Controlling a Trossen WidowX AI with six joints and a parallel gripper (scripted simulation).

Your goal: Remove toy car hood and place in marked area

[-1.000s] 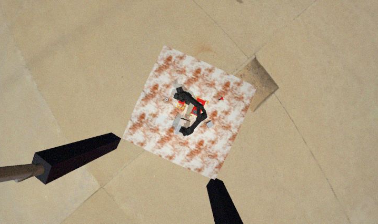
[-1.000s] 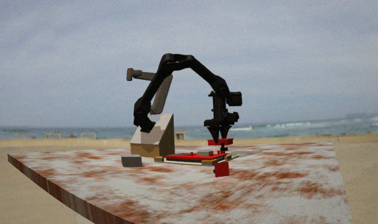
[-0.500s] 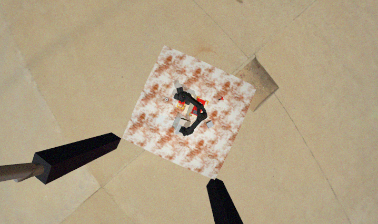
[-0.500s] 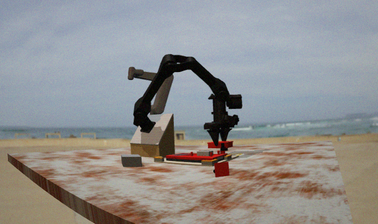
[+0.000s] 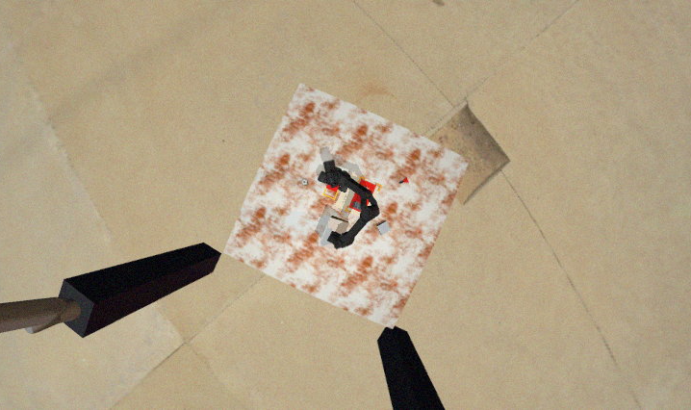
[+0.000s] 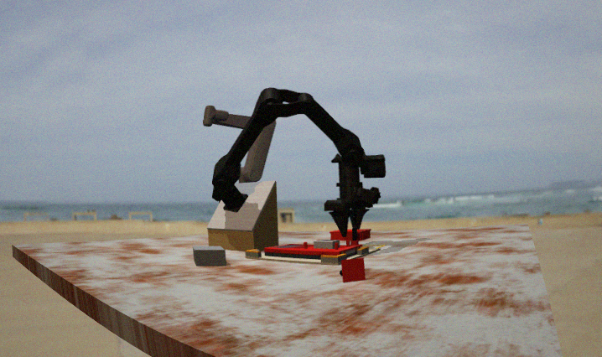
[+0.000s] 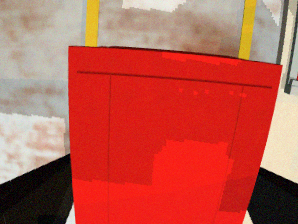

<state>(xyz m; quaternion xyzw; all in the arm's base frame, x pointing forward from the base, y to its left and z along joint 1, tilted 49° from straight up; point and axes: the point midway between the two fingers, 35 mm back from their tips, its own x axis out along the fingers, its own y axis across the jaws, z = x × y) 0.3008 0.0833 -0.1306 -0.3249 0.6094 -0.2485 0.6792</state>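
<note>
In the exterior view, a red square part (image 5: 405, 180) (image 6: 353, 270) stands on the near side of the toy car (image 5: 370, 186) (image 6: 303, 249). Beyond the car's right end, the hood (image 5: 333, 188) (image 6: 363, 234) (image 7: 170, 110) is grasped between the fingers of the gripper (image 5: 333, 178) (image 6: 349, 236) (image 7: 162, 169), directly below the wrist and off the car. The governing relation is hood to marked area (image 5: 329, 197) (image 6: 380, 248) (image 7: 92, 25): in the wrist view, two yellow border strips emerge past the hood's far edge, roughly in line with its sides, so the hood appears above the area, possibly offset. Its near end leaves the frame; the long axis cannot be determined. The hood is a flat-topped, bright red panel with thin dark seams, one crosswise and two lengthwise. In the exterior view it appears near level and raised from the table. Alignment should be confirmed before lowering; premature release could leave an edge across the border.
</note>
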